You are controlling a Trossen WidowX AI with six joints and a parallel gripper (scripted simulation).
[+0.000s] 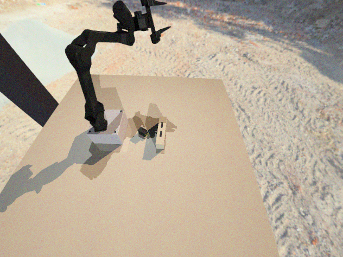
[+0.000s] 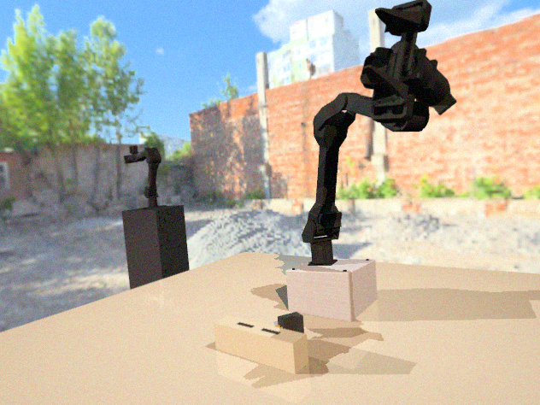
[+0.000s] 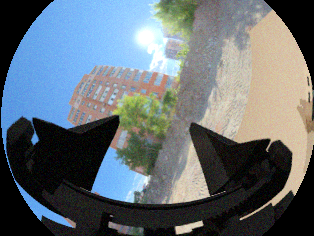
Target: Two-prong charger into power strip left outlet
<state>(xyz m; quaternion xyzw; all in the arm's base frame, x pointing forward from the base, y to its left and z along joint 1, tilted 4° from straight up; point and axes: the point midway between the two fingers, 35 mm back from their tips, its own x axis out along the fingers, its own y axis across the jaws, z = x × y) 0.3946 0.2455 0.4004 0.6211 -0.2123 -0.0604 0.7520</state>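
The beige power strip [image 1: 161,139] [image 2: 261,346] lies on the table [image 1: 166,207] [image 2: 131,357], a little out from the arm's base, with two dark outlet slots on its top face. The small black two-prong charger [image 1: 142,132] [image 2: 290,321] sits on the table right next to the strip, between it and the base. My gripper [image 1: 167,15] [image 2: 429,58] [image 3: 155,122] is open and empty. It is raised high above the table, far from both the charger and the strip, and points out at the sky and the surroundings in the wrist view.
The arm stands on a pale box [image 1: 109,132] [image 2: 331,291] near the charger. A dark pillar [image 1: 24,94] [image 2: 155,243] stands beyond the table's edge. Sandy ground surrounds the table.
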